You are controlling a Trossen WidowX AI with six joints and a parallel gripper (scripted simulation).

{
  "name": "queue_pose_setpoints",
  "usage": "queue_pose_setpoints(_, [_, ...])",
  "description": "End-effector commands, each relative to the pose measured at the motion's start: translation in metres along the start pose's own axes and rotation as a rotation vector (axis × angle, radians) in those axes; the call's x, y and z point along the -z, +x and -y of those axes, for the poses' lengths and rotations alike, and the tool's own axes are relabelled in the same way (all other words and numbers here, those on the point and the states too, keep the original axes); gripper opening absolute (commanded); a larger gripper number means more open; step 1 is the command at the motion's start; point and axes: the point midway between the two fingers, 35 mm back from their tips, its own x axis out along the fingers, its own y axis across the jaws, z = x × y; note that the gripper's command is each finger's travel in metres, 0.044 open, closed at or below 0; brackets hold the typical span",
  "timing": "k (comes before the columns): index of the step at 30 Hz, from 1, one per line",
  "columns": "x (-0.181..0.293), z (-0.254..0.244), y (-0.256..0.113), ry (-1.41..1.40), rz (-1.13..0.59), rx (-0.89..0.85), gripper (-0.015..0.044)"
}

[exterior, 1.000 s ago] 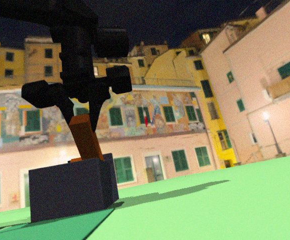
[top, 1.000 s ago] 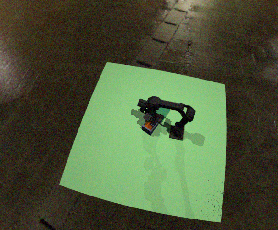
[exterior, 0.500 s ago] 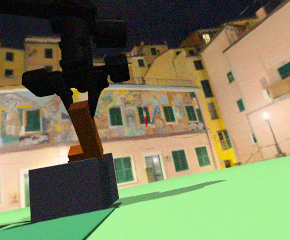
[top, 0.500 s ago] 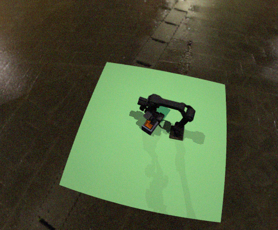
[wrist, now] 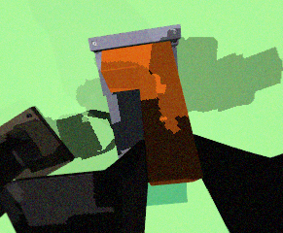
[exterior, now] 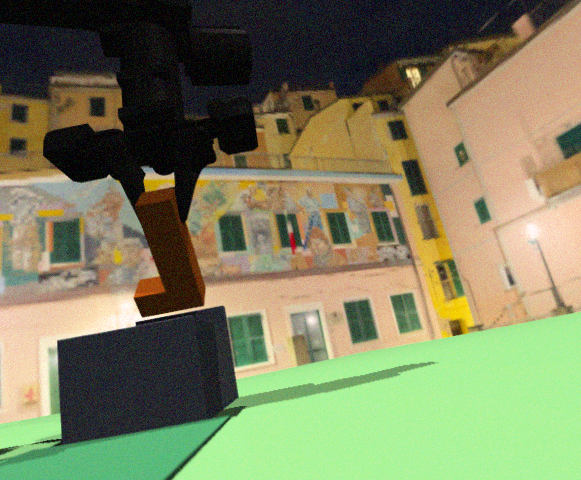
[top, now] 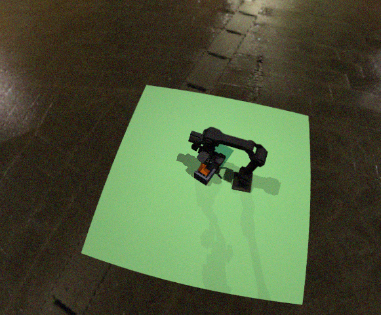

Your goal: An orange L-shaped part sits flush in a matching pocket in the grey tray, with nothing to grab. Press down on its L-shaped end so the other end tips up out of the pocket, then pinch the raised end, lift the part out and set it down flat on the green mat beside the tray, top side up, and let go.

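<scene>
The upper edge of the exterior view crops the arm [exterior: 150,67]; dark shading obscures fingertip contact detail.

Grain speckles all three views. From above, the bright light-green square tabletop [top: 156,210] [exterior: 461,403] [wrist: 258,24] has bowed edges and soft overlapping shadows, while pale glare patches break the dim dark-brown stone floor [top: 48,203]. Outside, the black jointed arm [top: 234,139] [exterior: 150,77] is nearly a silhouette against softly blurred, lamp-lit buildings; the wrist view shows blocky, jagged-edged shadows.
</scene>
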Motion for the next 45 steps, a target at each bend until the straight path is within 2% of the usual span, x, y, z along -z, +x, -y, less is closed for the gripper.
queue_pose_setpoints(1, [0.005, -0.001, -0.001, -0.002, 0.004, -0.003, 0.0])
queue_pose_setpoints(45, [0.165, -0.015, 0.001, -0.003, -0.01, -0.005, 0.0])
